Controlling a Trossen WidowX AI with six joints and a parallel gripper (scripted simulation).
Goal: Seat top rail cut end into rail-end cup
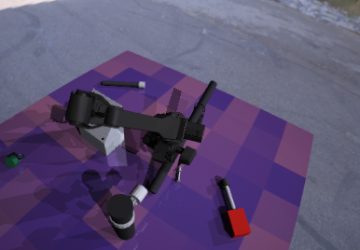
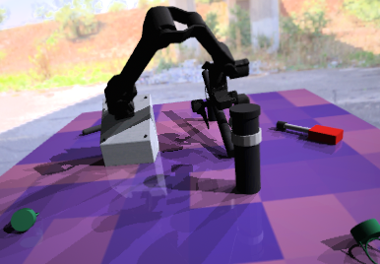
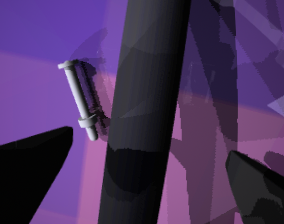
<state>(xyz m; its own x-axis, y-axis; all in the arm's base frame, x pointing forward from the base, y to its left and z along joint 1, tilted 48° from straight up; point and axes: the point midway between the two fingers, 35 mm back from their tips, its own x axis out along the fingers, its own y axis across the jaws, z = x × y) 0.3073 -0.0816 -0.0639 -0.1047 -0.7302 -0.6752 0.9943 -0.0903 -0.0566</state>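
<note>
Pincer (image 3: 148, 165) spread to near full width, straddling the rail (image 3: 143, 100); both fingers well clear of it in the wrist view, gripping nothing. Rail runs up the middle of that view, between the fingers, with a gap on each side.

Top view: rail (image 1: 201, 102) lies slantwise across the purple counter (image 1: 280, 166), far end free, near end at a pale cup (image 1: 138, 193) just beside the post (image 1: 121, 215). Cannot tell from here whether the end sits fully home in the cup. Pale band (image 1: 122, 222) rings the post a little below its cap.

Exterior view: post (image 2: 247, 151) upright, band (image 2: 247, 138) in its upper part, below the cap. Rail (image 2: 223, 128) slopes down toward the post behind it; cup hidden by the post. Arm (image 2: 162, 37) arches from the grey base (image 2: 130, 143) with pincer (image 2: 217, 101) low over the rail.

Seen only in wrist and top views: small grey bolt (image 3: 79, 100) on the counter just beside the rail (image 1: 178, 173).
Seen in top and exterior only: red-headed tool (image 1: 235, 217), green knob (image 1: 13, 159), short dark rod (image 1: 122, 84) behind the base.
Seen in exterior only: green clip (image 2: 366, 231) at the near right corner.
</note>
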